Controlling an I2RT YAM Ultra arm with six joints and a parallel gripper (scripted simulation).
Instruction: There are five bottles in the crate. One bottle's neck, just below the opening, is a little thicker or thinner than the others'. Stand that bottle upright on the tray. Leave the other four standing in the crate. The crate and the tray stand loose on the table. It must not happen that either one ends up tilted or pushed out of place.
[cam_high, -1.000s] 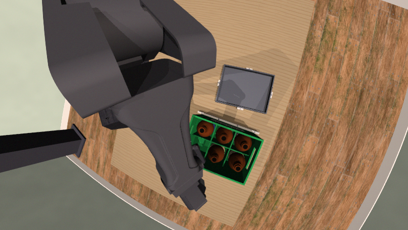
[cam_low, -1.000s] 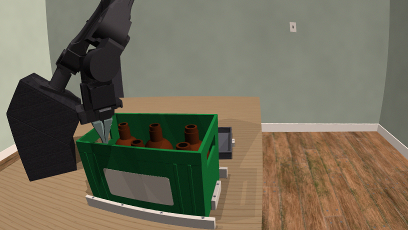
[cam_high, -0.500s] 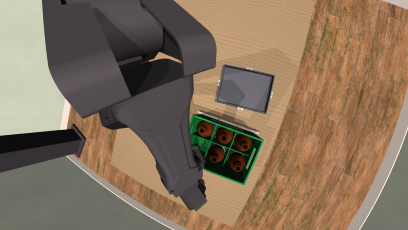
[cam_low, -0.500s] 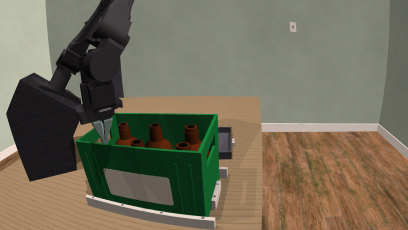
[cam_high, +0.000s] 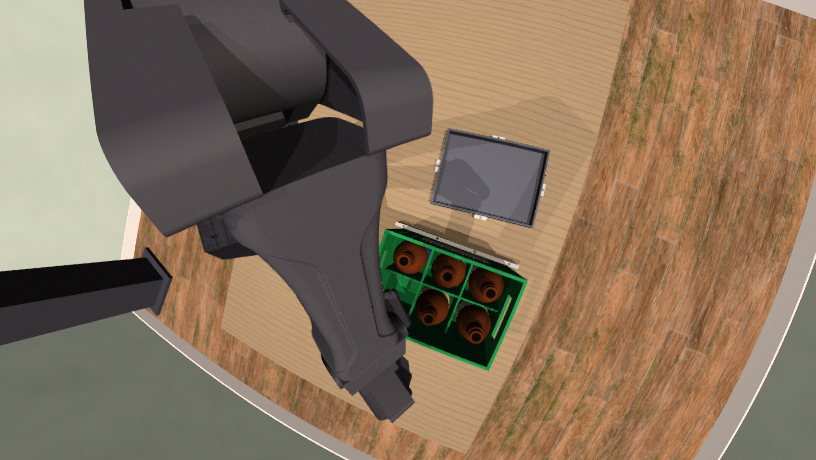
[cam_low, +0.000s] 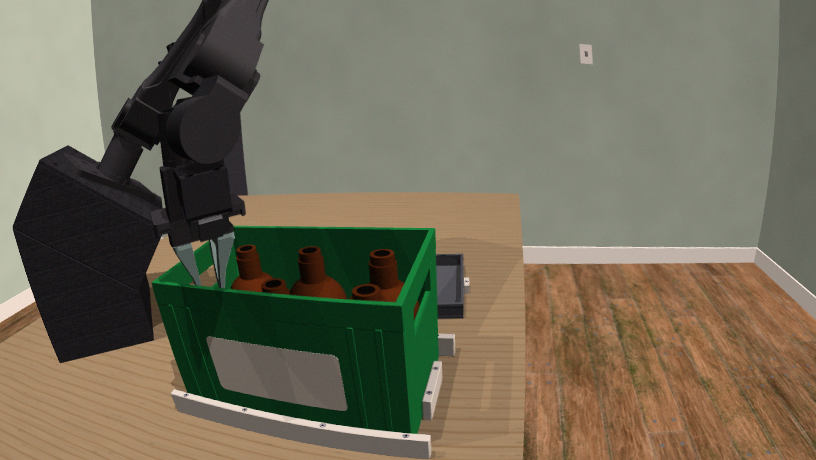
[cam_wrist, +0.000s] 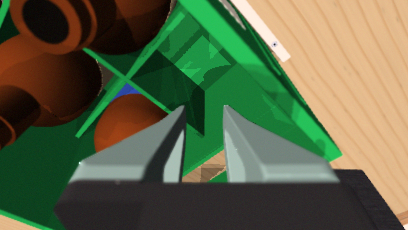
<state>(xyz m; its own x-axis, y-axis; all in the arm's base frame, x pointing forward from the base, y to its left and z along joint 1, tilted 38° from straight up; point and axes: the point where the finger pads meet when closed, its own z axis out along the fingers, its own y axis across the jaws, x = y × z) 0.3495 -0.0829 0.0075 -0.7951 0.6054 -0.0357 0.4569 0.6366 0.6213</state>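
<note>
Brown bottles stand in the green crate (cam_high: 448, 353) (cam_low: 285, 320) (cam_wrist: 212, 27). Three are in one row: a bottle (cam_high: 410, 257) (cam_low: 248, 265) (cam_wrist: 122, 117), a middle bottle (cam_high: 448, 271) (cam_low: 310, 268) and an end bottle (cam_high: 486, 284) (cam_low: 382, 268). The other row holds a bottle (cam_high: 432, 307) (cam_low: 274, 285), another bottle (cam_high: 474, 324) (cam_low: 365, 292) and a bottle-free compartment. I cannot tell a neck difference. My gripper (cam_low: 209, 284) (cam_wrist: 204, 114) is partly open and empty, fingertips at the crate's bottle-free corner, beside the first bottle. The dark grey tray (cam_high: 502, 177) (cam_low: 451, 311) holds no bottle.
A pale strip (cam_high: 457, 244) lies on the table between crate and tray. Another pale strip (cam_low: 322, 428) runs along the crate's long side. Small white blocks sit around the tray. The crate's walls and thin dividers stand around the bottles. The arm hides part of the crate from above.
</note>
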